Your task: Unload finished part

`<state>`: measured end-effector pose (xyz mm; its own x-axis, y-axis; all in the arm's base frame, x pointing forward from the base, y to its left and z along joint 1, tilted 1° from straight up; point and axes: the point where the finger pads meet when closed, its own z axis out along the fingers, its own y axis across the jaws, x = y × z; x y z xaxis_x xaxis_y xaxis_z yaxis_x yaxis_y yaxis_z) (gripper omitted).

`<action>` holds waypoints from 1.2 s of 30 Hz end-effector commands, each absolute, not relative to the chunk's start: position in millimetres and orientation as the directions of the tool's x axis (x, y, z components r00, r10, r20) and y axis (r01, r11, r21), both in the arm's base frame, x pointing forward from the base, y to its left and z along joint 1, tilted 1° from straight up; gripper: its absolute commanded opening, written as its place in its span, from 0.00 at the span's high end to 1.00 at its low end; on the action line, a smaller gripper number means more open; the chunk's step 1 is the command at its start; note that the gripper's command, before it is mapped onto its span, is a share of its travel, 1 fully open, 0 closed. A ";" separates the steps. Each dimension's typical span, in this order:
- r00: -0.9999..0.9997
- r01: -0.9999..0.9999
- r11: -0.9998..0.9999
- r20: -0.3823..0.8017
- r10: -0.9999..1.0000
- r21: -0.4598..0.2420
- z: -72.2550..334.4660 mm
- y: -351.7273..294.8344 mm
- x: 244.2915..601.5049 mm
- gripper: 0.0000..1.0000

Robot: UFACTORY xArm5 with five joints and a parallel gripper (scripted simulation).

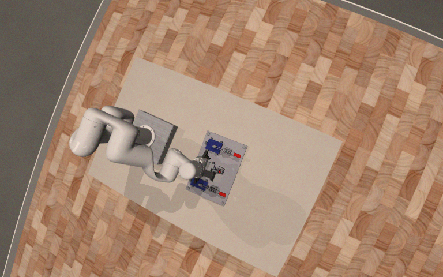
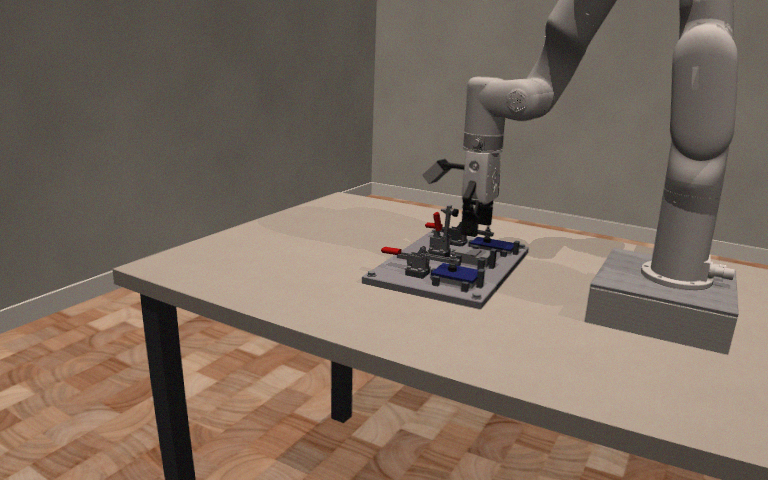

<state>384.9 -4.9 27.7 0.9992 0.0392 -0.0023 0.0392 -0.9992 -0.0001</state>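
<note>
Finished part [image 2: 476, 255]: grey, seated in the middle nest of the fixture plate [image 2: 471, 296], between the two blue blanks. Middle clamp handle [image 2: 436, 221]: red, raised upright. Near blank [image 2: 455, 273]: blue, flat in its nest, its clamp's red handle [image 2: 390, 250] lying level. Far blank [image 2: 491, 243]: blue, in its nest, just beside the gripper. Gripper [image 2: 475, 221]: pointing straight down over the middle nest, fingers spread wide and holding nothing. Fixture plate: grey, rectangular, on the beige tabletop [image 2: 293, 279]. Arm pedestal [image 2: 614, 309]: grey block on the tabletop, well apart from the plate. Floor [image 2: 49, 380]: wood parquet.
</note>
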 end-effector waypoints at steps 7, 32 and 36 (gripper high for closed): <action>0.999 0.039 -0.999 0.002 0.039 0.000 12.3 -5.1 386.9 0.00; 0.999 0.039 -0.999 0.002 0.039 0.000 10.3 -5.1 386.9 0.00; 0.999 0.039 -0.999 0.002 0.039 0.000 10.4 -5.2 387.1 0.00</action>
<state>385.7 -5.1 9.4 0.9992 0.0392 -0.0015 0.0392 -0.9992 -0.0001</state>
